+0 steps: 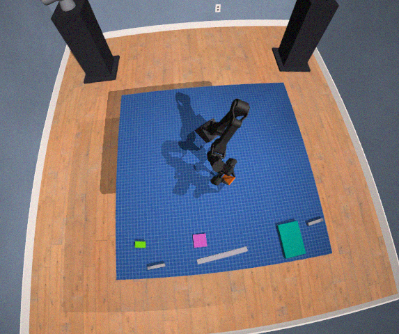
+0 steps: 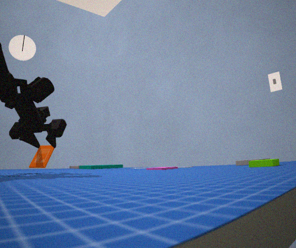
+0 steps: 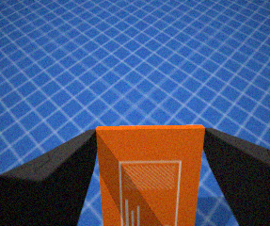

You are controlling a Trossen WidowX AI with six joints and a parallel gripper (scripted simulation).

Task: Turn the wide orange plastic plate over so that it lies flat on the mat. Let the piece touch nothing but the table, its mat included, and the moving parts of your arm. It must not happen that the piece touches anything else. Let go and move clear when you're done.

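Note:
The wide orange plastic plate (image 3: 150,175) sits between my two black fingers in the wrist view, with a white printed pattern on its face. My gripper (image 2: 44,143) is shut on the plate (image 2: 41,156) and holds it tilted, its lower edge at or just above the blue mat. From above, the plate (image 1: 229,179) shows as a small orange patch under the gripper (image 1: 223,177) near the middle of the mat. Whether its lower edge touches the mat cannot be told.
A teal slab (image 1: 291,239), a pink square (image 1: 200,240), a green block (image 1: 140,244) and three grey bars (image 1: 222,255) lie near the mat's front edge. Two black posts (image 1: 84,39) stand at the back of the table.

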